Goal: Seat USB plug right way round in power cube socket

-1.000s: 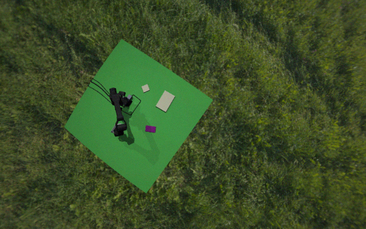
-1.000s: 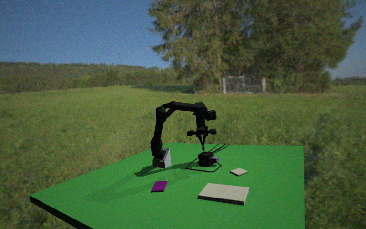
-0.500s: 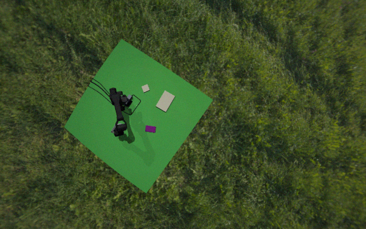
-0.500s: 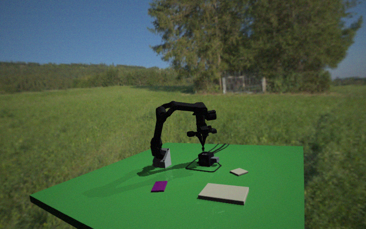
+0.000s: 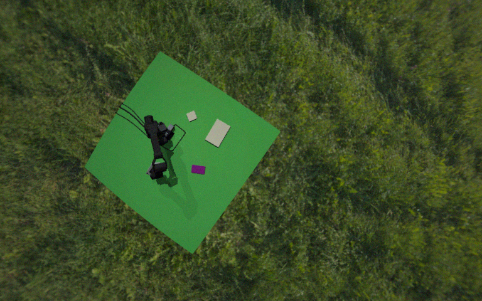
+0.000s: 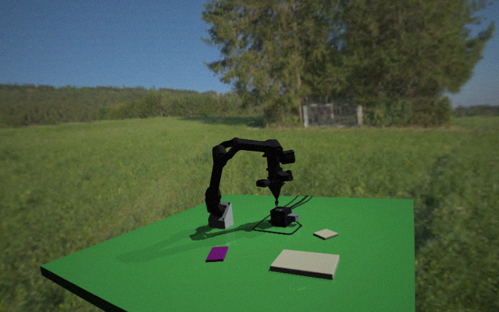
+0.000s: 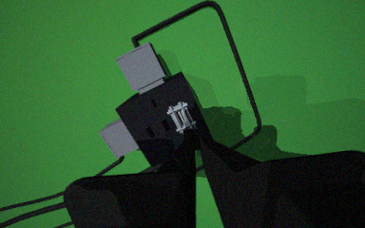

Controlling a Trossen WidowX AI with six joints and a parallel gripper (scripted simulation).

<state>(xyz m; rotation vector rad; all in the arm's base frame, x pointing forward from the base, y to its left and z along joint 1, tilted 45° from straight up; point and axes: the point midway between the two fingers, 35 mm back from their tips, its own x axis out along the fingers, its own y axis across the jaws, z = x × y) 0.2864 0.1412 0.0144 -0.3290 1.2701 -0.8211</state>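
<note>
The dark power cube (image 5: 169, 135) (image 6: 278, 218) (image 7: 138, 106) stands on the green table (image 5: 159, 78) (image 6: 165, 283). The silver socket frame (image 7: 179, 106) shows on its top in the wrist view, just ahead of the fingertips. My gripper (image 6: 276, 199) (image 7: 196, 142) is shut on the small dark USB plug (image 6: 276, 203), which is held over the cube's top, with a thin gap seen below it in the exterior view. The cube sits turned relative to the fingers in the wrist view. The fingers hide the plug there, so which way round it faces cannot be told.
Grey blocks (image 7: 141, 66) (image 7: 120, 139) sit against two cube sides. A black cable (image 6: 272, 231) (image 7: 241, 71) loops around the cube; more cables run to the table edge. A large beige slab (image 5: 218, 133) (image 6: 305, 262), a small beige tile (image 5: 191, 116) (image 6: 325, 234) and a purple block (image 5: 198, 169) (image 6: 217, 254) lie apart.
</note>
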